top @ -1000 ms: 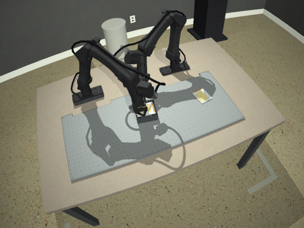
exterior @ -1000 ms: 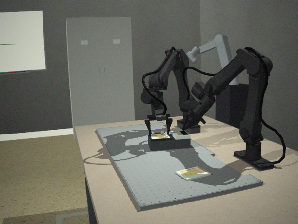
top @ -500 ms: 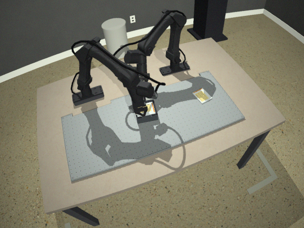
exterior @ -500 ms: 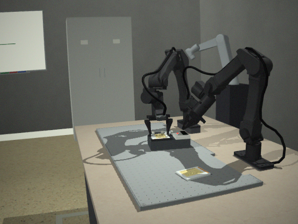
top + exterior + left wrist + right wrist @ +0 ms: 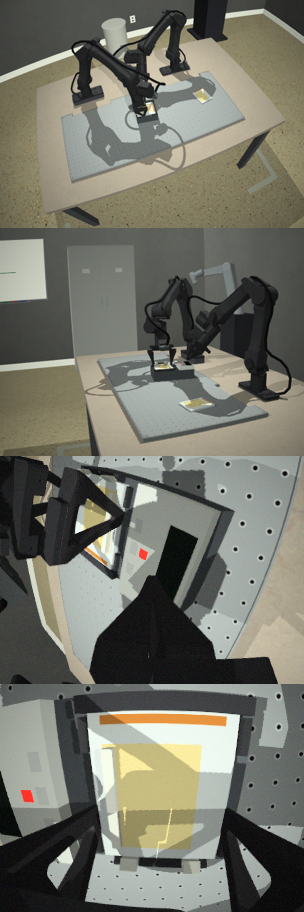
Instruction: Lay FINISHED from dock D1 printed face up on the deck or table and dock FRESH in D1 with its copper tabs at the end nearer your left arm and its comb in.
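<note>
Your right tool, fingers wide, clamps the cassette by its sides, within the dock beneath; your left tool has its fingers together.

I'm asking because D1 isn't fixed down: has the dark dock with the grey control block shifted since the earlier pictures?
No, the dark dock shows no visible shift against the grey perforated deck.
</note>
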